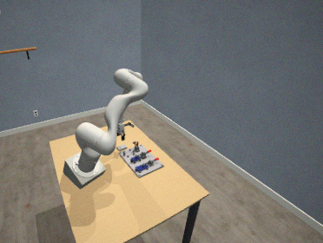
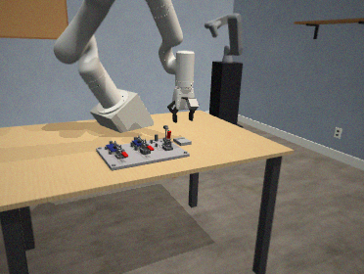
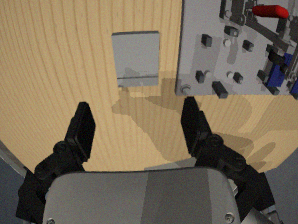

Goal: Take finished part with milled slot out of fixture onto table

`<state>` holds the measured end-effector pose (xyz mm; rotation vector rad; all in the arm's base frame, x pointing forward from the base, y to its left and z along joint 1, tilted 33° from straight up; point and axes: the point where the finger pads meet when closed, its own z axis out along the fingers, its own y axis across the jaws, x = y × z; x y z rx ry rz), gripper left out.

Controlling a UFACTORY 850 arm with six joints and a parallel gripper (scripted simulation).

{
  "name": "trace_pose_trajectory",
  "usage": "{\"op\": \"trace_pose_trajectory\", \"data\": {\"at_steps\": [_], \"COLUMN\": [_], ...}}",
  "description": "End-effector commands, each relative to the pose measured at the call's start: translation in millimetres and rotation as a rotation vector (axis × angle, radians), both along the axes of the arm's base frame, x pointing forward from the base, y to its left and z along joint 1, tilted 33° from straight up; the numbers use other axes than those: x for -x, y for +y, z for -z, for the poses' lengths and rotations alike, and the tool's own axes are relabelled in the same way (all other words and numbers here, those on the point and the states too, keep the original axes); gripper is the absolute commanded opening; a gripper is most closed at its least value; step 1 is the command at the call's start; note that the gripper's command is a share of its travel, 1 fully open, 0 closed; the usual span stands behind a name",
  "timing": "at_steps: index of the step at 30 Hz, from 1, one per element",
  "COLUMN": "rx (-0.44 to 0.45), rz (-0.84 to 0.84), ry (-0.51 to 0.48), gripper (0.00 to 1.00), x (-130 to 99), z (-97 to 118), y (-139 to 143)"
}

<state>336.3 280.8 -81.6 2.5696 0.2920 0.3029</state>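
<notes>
We see our gripper (image 3: 136, 125) up in the air with its jaws wide open and holding nothing, the grey finished part (image 3: 136, 58) flat on the counter (image 3: 60, 43) at upper middle, just left of the fixture (image 3: 200, 3), two blue blanks (image 2: 126, 146) in their nests.

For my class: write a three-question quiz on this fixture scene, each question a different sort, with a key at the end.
1. True or false: the gripper is shut on the grey part.
2. Where does the grey part lie? A) in a nest B) flat on the table, beside the fixture plate C) between the fingers
3. Fill in: the two blue blanks sit in their ____ on the plate.

Key: 1 false, it is open and hangs above the table; 2 B; 3 nests.
</notes>
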Motion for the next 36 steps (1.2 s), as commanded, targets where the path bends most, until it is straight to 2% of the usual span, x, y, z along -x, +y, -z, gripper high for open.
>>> {"op": "trace_pose_trajectory", "data": {"at_steps": [1,18,31,36], "rx": [-0.001,-0.001,-0.001,-0.001], "rz": [0.000,0.000,0.000,0.000], "ry": [-0.001,-0.001,-0.001,-0.001], "gripper": [0.95,0.95,0.95,0.95], "x": [-0.2,1.1,9.3,14.4], "z": [-0.8,-5.0,-30.0,-45.8], "y": [1.2,3.6,18.0,27.1]}}
